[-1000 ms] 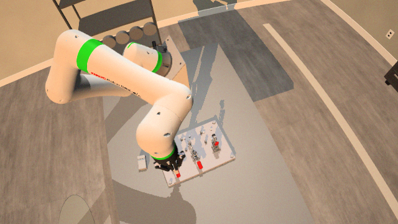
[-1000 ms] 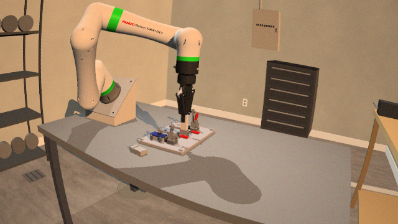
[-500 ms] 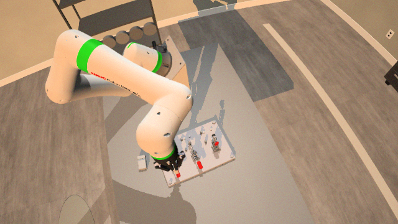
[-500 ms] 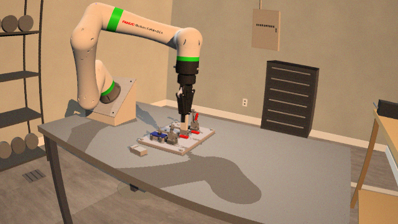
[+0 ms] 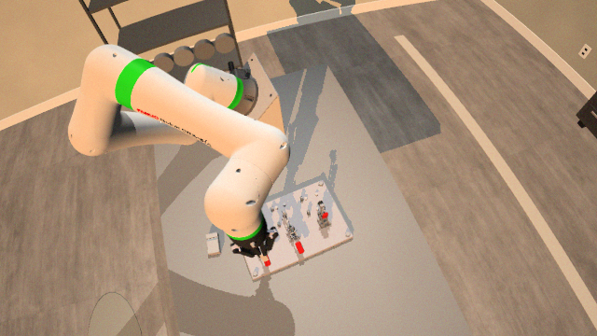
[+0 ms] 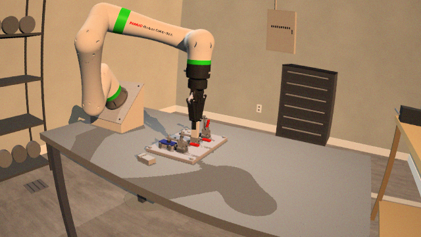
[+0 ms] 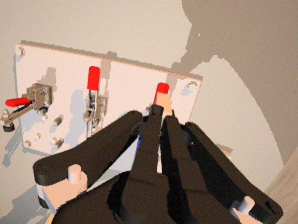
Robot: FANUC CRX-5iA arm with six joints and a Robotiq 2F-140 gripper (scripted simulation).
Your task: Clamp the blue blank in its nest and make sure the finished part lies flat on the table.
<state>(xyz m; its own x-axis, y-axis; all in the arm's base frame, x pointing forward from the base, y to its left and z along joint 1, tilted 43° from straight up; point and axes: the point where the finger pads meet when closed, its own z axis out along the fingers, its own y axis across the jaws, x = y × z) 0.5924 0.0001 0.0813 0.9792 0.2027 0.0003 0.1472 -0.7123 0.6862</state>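
Note:
The fixture plate [image 5: 327, 239] [image 6: 215, 142] [image 7: 128, 86] carries three nests, each with a red-handled clamp. The blue blank [image 6: 165, 142] lies in the nest at the plate's near-left end; the arm hides it in the top view. That nest's red handle [image 5: 267, 262] [image 6: 195, 143] [image 7: 161, 88] lies low and level. I cannot tell whether it rests on its stop. My gripper [image 5: 264, 257] [image 6: 195, 134] [image 7: 161, 102] is shut with nothing between the fingers, and its tips stand right over this handle. The finished part [image 5: 213, 244] [image 6: 146, 158], pale with a slot, lies flat on the table left of the plate.
The middle clamp's handle [image 5: 299, 247] [image 6: 206, 139] [image 7: 93, 76] lies low, and the far clamp's handle [image 5: 325, 215] [image 6: 207, 123] stands upright; both nests hold no part. The robot's base wedge [image 6: 126, 108] stands at the table's back left.

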